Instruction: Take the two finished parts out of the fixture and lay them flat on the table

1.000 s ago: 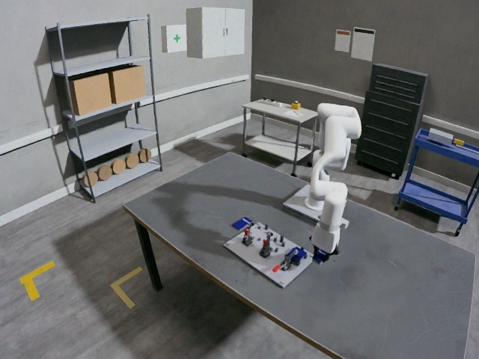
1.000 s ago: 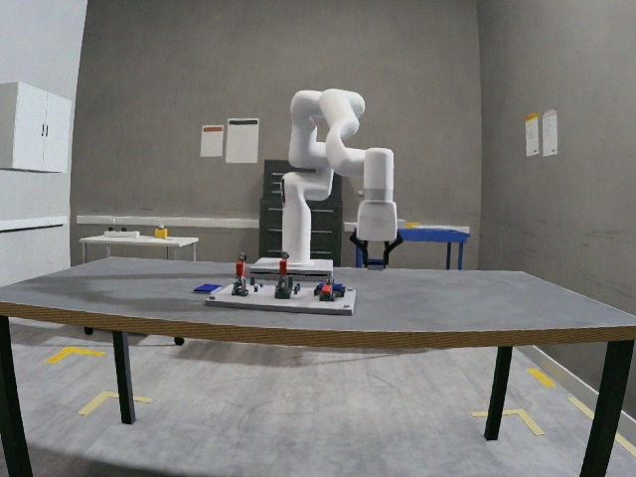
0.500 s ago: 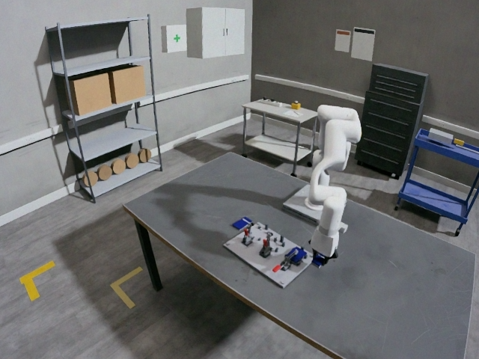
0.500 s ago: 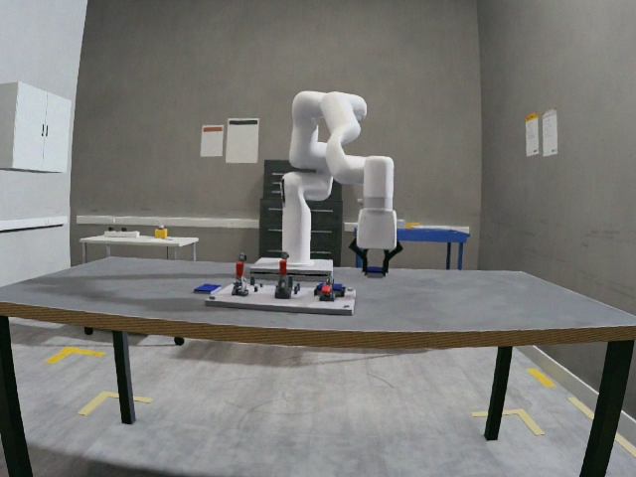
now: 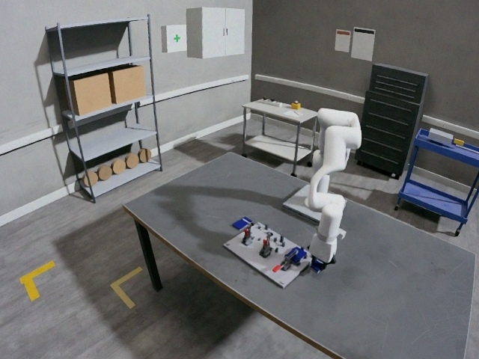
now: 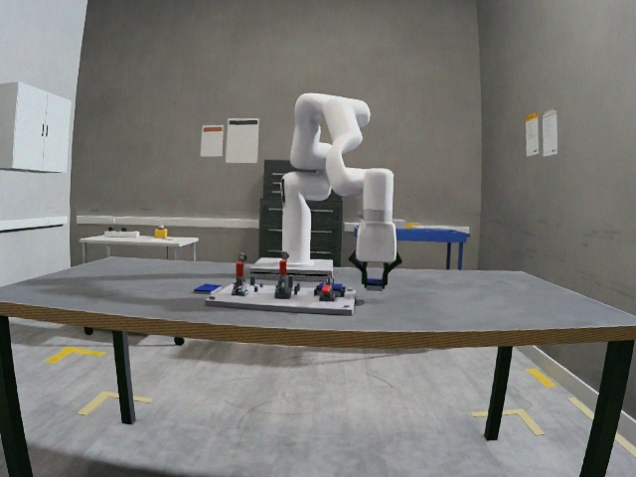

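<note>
A white fixture plate lies on the grey table and carries three toggle clamps. The two left clamps stand with red handles up and no part under them. The right clamp has its handle down on a blue part. One blue part lies flat on the table behind the plate's left end; it also shows in the exterior view. My gripper is shut on a second blue part, just right of the plate and low over the table.
The arm's base plate stands behind the fixture. The table's front edge runs close in front of the plate. A shelf, a white trolley, a dark drawer cabinet and a blue cart stand around the room, away from the table.
</note>
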Tool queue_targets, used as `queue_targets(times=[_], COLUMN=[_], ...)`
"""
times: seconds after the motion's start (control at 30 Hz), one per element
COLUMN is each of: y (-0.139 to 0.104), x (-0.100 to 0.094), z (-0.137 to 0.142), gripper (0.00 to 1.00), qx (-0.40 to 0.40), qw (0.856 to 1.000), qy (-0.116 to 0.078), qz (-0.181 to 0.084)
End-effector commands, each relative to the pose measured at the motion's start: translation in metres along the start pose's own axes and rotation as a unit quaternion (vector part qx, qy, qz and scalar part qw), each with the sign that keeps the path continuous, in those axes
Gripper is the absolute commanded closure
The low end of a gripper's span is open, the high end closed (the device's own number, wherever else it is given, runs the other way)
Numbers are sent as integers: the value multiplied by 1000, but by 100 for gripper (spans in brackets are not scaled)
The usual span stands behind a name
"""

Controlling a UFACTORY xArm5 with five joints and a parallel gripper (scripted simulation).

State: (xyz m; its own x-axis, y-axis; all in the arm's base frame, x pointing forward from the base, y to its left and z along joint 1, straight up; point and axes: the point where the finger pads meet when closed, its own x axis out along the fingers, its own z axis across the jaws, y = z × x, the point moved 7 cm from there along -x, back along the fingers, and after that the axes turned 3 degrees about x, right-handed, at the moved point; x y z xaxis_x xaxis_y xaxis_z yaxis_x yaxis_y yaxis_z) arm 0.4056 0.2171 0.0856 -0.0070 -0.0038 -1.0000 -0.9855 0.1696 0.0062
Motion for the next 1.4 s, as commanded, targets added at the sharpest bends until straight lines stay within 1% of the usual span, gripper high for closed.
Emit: queue_targets(times=[0.0, 0.5, 1.37], y=[-1, -1, -1], x=[8, 23, 24], z=[1, 1, 1], gripper=[100, 100, 100], qx=[0, 0, 0], qw=[1000, 1000, 1000], qy=[-1, -1, -1], qz=[-2, -2, -2])
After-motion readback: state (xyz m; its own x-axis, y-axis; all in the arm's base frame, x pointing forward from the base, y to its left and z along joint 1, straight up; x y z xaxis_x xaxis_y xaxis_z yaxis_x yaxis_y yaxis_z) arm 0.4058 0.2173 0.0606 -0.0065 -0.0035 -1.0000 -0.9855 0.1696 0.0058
